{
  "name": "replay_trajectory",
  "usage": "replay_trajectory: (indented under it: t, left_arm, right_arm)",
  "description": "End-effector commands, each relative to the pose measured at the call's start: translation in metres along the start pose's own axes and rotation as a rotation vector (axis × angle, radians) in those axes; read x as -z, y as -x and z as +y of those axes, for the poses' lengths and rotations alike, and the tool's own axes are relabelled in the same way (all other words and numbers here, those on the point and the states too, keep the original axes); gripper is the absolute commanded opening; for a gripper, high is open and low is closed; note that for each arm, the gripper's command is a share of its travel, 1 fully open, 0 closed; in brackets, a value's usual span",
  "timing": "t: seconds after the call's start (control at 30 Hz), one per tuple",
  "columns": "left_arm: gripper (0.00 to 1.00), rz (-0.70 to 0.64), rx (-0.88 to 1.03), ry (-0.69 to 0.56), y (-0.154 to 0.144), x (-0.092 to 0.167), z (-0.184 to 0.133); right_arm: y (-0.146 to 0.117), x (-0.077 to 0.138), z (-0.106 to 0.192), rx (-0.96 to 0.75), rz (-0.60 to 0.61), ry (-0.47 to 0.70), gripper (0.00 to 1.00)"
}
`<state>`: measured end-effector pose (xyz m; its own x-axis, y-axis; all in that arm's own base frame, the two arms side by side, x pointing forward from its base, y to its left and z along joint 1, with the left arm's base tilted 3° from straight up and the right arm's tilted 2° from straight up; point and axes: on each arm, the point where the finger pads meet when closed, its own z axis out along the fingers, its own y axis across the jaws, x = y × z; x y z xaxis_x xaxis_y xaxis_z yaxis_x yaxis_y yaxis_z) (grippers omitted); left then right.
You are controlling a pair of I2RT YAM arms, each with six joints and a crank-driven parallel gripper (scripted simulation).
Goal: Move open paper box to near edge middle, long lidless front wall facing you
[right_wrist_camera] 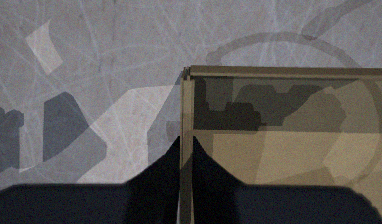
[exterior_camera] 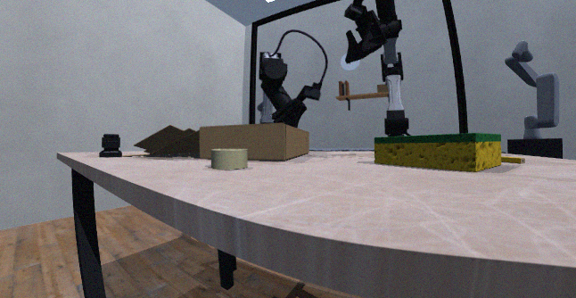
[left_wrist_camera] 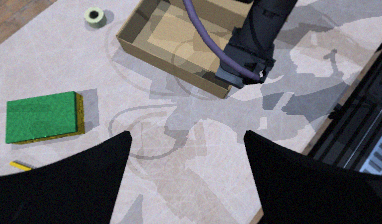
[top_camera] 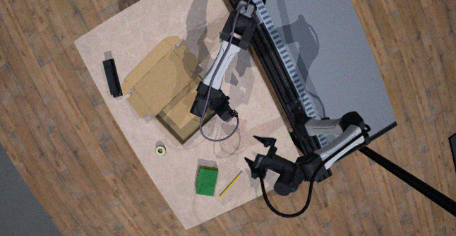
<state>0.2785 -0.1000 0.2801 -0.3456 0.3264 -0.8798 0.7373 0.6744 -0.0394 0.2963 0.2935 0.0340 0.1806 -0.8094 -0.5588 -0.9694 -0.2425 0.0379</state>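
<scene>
The open paper box (top_camera: 178,118) (exterior_camera: 242,143) (left_wrist_camera: 167,27) stands folded on the table. Its front wall (top_camera: 193,136) (exterior_camera: 297,144) (left_wrist_camera: 172,69) (right_wrist_camera: 292,71) faces mostly along the table toward the left arm's side, far from parallel to the near edge. The lid (top_camera: 155,85) (exterior_camera: 167,140) hangs open on the opposite side, its flaps at a slant whose exact bend I cannot tell. My right gripper (right_wrist_camera: 186,139) is shut on the short wall nearer the robot, close to the front corner; other views hide its fingertips. My left gripper (top_camera: 250,148) (left_wrist_camera: 188,133) is open and empty, high above the table.
A black object (top_camera: 112,78) (exterior_camera: 111,145) lies close beyond the lid's outer end. A tape roll (top_camera: 159,152) (exterior_camera: 229,159) (left_wrist_camera: 95,17) stands near the far edge. A green and yellow sponge (top_camera: 207,181) (exterior_camera: 437,152) (left_wrist_camera: 42,117) and a yellow pencil (top_camera: 230,184) lie toward the left arm's side.
</scene>
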Motion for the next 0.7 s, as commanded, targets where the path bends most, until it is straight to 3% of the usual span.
replay_trajectory:
  t: [0.0,0.33,0.4,0.5,0.6,0.67]
  left_arm:
    - [1.00,-0.006,-0.006,0.002,0.002,0.001,0.000]
    - [1.00,-0.006,-0.006,0.002,0.002,0.001,0.000]
    - [1.00,-0.006,-0.006,0.002,0.002,0.001,0.000]
    - [1.00,-0.006,-0.006,0.002,0.002,0.001,0.000]
    - [1.00,-0.006,-0.006,0.002,0.002,0.001,0.000]
    - [1.00,-0.034,-0.040,-0.018,0.013,-0.002,-0.001]
  right_arm:
    - [0.003,0.008,-0.012,0.072,-0.020,0.003,0.00]
    - [0.005,0.012,-0.014,0.087,-0.018,-0.011,0.00]
    - [0.007,0.015,-0.014,0.094,-0.022,-0.022,0.24]
    - [0.018,0.041,-0.011,0.112,-0.044,-0.047,0.61]
    - [0.021,0.052,-0.012,0.118,-0.049,-0.056,0.98]
    - [0.023,0.065,-0.014,0.124,-0.053,-0.065,1.00]
